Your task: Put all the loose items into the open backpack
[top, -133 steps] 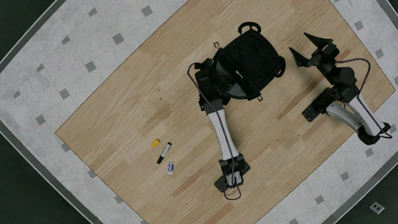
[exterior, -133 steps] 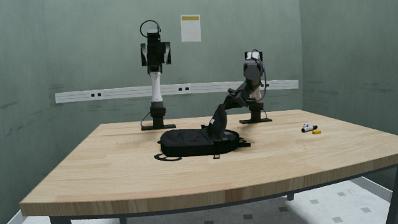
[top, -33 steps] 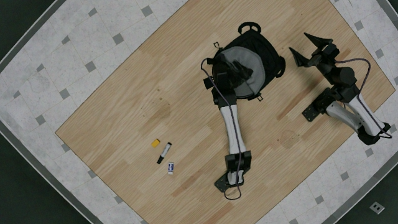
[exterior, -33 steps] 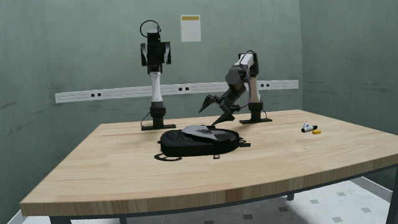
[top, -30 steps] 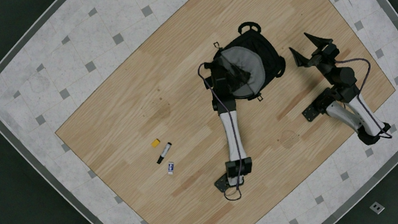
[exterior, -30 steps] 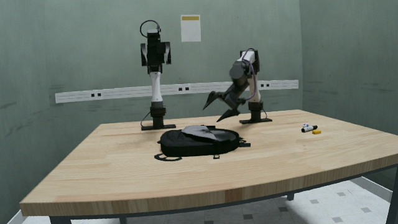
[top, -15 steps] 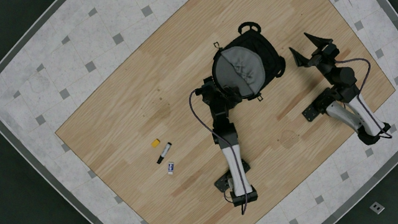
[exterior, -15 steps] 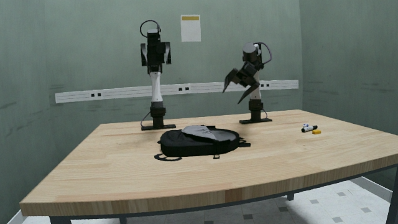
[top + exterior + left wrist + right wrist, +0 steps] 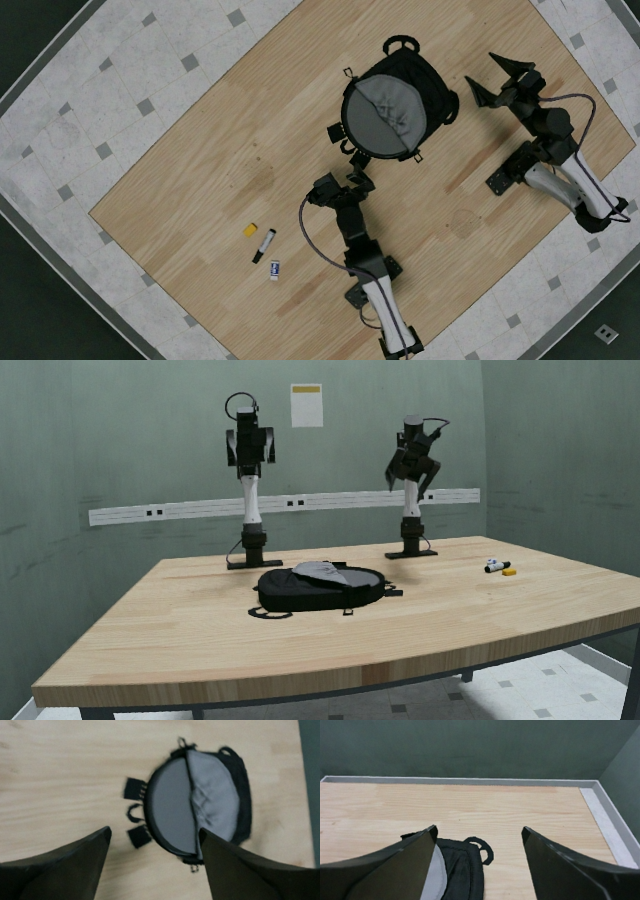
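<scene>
Left gripper [image 9: 361, 172] [image 9: 406, 494] [image 9: 156, 834]: wide open, holds nothing, raised near bag.
Right gripper [image 9: 476, 65] [image 9: 480, 830]: wide open, empty, beside bag.
Backpack [image 9: 435, 85] [image 9: 300, 600] [image 9: 245, 800] [image 9: 474, 877]: flap [image 9: 392, 105] [image 9: 315, 571] [image 9: 213, 796] folded back, keep it so.
Loose items: yellow block [image 9: 250, 230] [image 9: 509, 572], marker [image 9: 265, 245] [image 9: 497, 567], eraser [image 9: 275, 270] [image 9: 491, 561], on table, well apart from bag.
Next pick: likely left; centre over one item, pinch marker across its barrel.

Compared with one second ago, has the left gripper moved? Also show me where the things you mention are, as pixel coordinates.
Yes: in the top view, the left gripper [image 9: 361, 167] [image 9: 155, 829] has withdrawn from above the backpack [image 9: 435, 85] [image 9: 300, 600] [image 9: 169, 800] [image 9: 458, 869] toward its own base.
</scene>
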You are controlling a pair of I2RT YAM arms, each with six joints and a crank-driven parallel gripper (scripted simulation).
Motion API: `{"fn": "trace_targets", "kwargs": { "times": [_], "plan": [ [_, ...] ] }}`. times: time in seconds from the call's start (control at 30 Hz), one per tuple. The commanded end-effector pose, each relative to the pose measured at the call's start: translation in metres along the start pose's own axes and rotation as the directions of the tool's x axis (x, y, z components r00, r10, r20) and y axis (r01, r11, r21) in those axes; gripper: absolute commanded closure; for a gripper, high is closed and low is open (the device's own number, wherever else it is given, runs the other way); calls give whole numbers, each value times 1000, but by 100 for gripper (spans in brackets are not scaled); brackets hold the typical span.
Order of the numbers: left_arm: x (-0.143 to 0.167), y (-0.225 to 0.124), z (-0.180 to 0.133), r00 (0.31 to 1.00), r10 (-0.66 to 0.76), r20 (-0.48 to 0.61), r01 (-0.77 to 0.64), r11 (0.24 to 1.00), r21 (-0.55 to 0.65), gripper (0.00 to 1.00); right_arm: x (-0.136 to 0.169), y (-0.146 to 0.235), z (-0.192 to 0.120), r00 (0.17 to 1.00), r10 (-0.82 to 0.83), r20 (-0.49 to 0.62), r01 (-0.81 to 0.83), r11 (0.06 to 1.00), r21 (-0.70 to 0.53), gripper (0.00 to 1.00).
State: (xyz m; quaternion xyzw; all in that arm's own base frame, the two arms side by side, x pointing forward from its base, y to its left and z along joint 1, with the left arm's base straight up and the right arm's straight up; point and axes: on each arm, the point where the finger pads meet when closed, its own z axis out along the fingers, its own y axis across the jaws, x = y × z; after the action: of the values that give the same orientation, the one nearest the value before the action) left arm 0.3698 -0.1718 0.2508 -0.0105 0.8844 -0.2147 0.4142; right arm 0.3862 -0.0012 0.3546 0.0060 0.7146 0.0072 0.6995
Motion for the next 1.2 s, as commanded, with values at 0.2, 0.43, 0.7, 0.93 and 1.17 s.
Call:
{"fn": "trace_targets", "kwargs": {
  "times": [0.2,0.43,0.7,0.93,1.17],
  "plan": [
    [-55,43,-48,946,146,291,-110,985,-134,10,-5,0,-1,1000,-2,14,2,1000,-2,10],
    [-83,72,-77,876,233,423,-145,962,-230,10,-5,0,-1,1000,-2,14,2,1000,-2,10],
    [-119,108,-115,744,354,566,-175,922,-346,10,-5,0,-1,1000,-2,14,2,1000,-2,10],
    [-127,123,-115,722,380,579,-175,909,-378,10,-5,0,-1,1000,-2,14,2,1000,-2,10],
    [-132,117,-123,710,376,595,-169,912,-374,10,-5,0,-1,1000,-2,14,2,1000,-2,10]
  ]
}}
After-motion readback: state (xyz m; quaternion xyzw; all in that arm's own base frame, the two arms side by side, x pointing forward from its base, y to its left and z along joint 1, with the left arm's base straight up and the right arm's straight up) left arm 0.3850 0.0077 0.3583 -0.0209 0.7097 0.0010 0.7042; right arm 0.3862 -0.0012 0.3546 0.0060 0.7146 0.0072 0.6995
